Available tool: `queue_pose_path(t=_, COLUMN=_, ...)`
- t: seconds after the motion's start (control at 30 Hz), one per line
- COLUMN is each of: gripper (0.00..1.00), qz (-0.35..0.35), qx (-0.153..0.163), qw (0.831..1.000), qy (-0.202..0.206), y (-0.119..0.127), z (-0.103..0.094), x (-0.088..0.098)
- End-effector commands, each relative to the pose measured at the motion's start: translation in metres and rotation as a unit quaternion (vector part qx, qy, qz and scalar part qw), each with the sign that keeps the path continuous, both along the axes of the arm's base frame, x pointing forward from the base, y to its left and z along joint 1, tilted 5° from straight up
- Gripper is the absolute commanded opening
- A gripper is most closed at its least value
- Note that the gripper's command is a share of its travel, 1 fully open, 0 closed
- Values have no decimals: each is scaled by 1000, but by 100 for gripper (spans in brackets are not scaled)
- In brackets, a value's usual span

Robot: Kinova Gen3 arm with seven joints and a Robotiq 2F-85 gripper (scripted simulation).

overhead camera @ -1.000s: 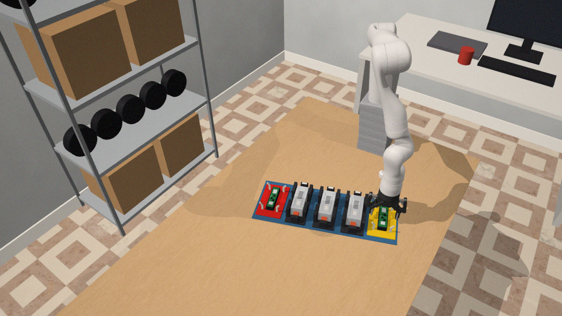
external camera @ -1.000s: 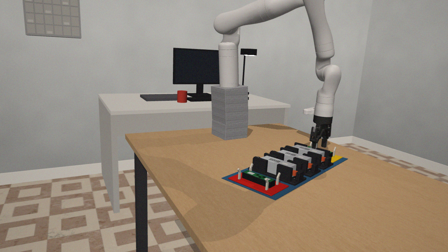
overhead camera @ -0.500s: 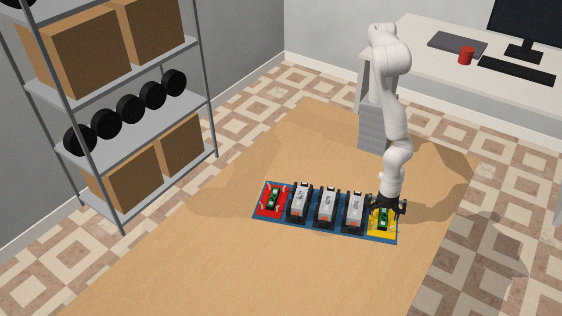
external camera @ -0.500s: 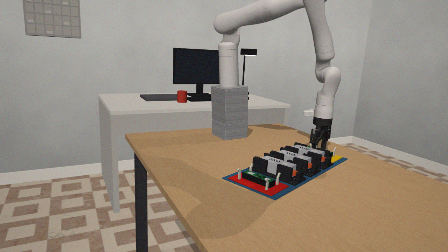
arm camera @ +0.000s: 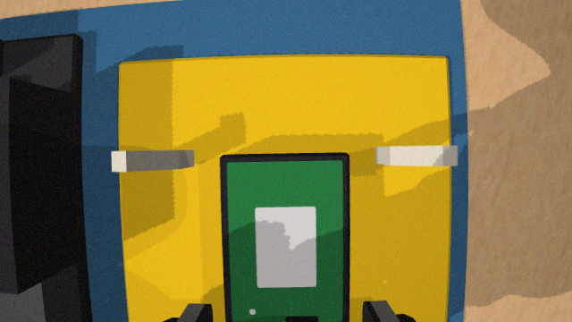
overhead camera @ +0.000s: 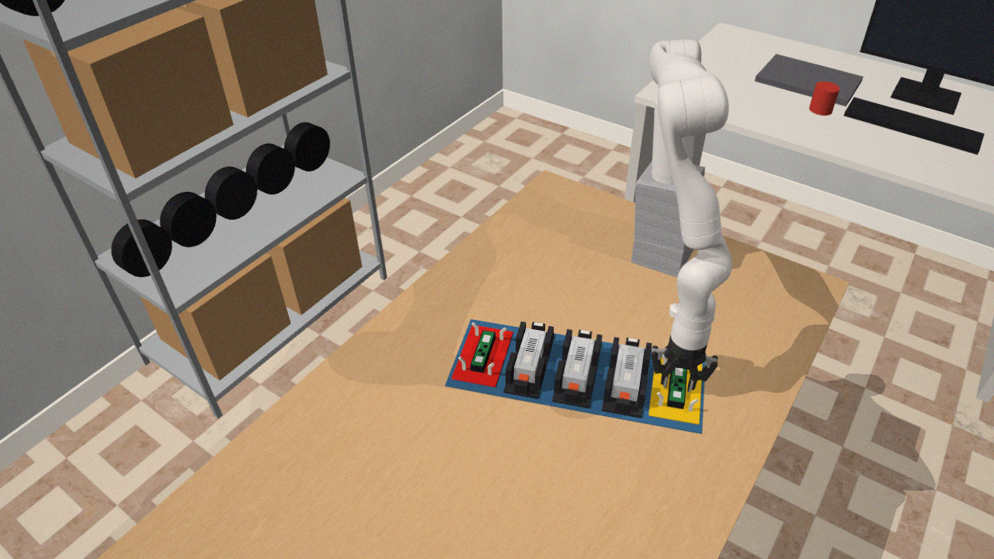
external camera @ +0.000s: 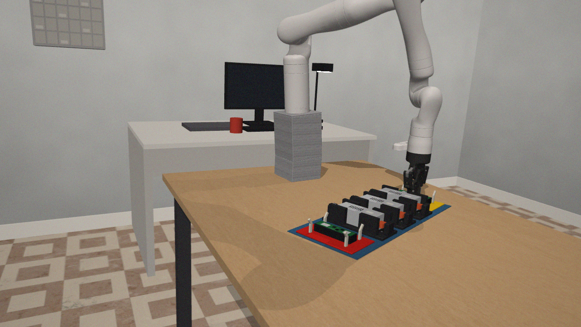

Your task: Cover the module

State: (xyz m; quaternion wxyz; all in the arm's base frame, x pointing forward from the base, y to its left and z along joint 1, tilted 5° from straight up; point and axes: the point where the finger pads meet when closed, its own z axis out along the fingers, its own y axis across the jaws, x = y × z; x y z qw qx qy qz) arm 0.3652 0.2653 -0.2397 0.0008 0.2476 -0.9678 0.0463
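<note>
Looks like the gripper (overhead camera: 682, 375) (external camera: 413, 190) (arm camera: 287, 313) is half open, nothing held, over the green module (overhead camera: 678, 386) (arm camera: 286, 188). The covers (overhead camera: 530, 352) (overhead camera: 579, 357) (overhead camera: 629, 369) (external camera: 359, 213) (external camera: 378, 203) (external camera: 397, 192) sit at its 9 o'clock in holders, probably light, thin-walled and dentable; I'd pinch mid-sides, softly.

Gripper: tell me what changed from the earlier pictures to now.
The gripper came down slightly towards the module on the yellow plate, and its fingers drew closer together, with gaps beside the module. Nothing was taken hold of or let go. The three covers stayed in their holders.
</note>
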Motion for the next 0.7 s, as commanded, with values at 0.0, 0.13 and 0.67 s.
queue_pose_path(t=0.0, gripper=55, qz=0, qx=1, qw=1000, qy=-1, y=1, z=1, x=1)
queue_pose_path(t=0.13, gripper=55, qz=0, qx=1, qw=1000, qy=-1, y=1, z=1, x=1)
queue_pose_path(t=0.67, gripper=0, qz=0, qx=1, qw=1000, qy=-1, y=1, z=1, x=1)
